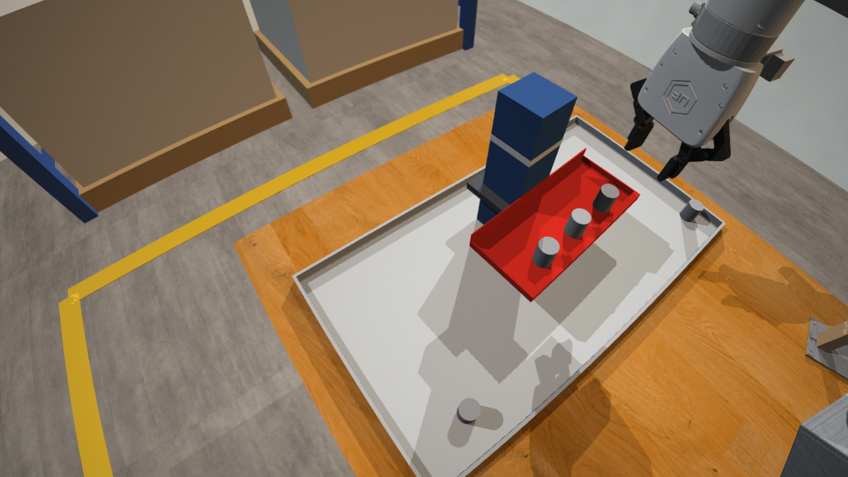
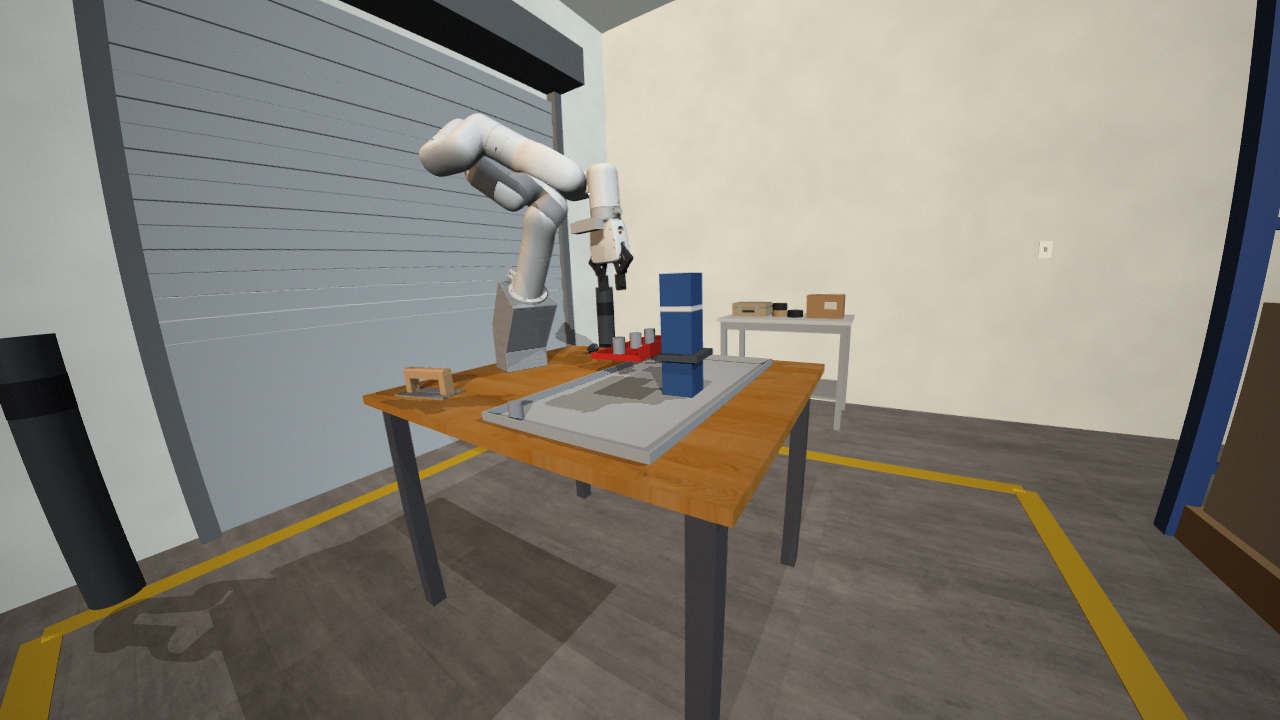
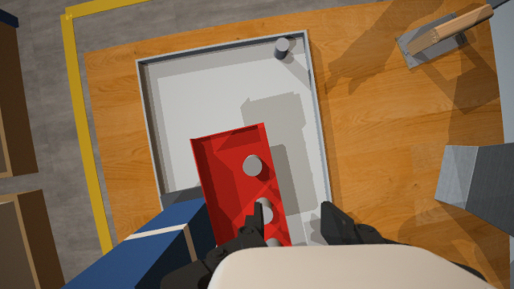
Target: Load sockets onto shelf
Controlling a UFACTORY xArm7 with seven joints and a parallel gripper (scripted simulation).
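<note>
Sockets in a row, three gray cylinders upright inside the rim of the red shelf [image 1: 509, 237] [image 2: 617, 355] [image 3: 229, 177]: an end socket [image 1: 605, 198] [image 2: 618, 344] [image 3: 252, 165], a middle socket [image 1: 577, 223] [image 2: 635, 340] [image 3: 267, 215] and a third socket [image 1: 546, 252] [image 2: 649, 335] [image 3: 274, 242], set apart from one another along the side away from the blue post [image 1: 514, 171] [image 2: 682, 329] [image 3: 165, 245]. The shelf hangs from the post by a dark collar [image 1: 483, 193] [image 2: 696, 356] [image 3: 178, 197], above the tray floor and well below the white band [image 1: 509, 150] [image 2: 681, 308] [image 3: 157, 232].

Below, the shallow gray-white tray [image 1: 367, 296] [image 2: 626, 429] [image 3: 193, 92] surrounds the post's foot and carries the remaining two of the five. A corner socket [image 1: 691, 210] [image 2: 516, 409] [image 3: 282, 48] stands just inside the tray wall; a lone socket [image 1: 468, 410] stands toward the tray's opposite end, apart from the walls in the top view.

The gripper [image 1: 646, 162] [image 2: 611, 282] [image 3: 291, 217] hovers above shelf height, its fingers partly spread with nothing between them. In the wrist view, one finger overlaps the middle socket in the line of sight. Beyond the tray, a wooden handle [image 2: 429, 372] [image 3: 450, 30] on a metal plate rests on the wooden table [image 1: 640, 379] [image 2: 760, 411] [image 3: 373, 132].
</note>
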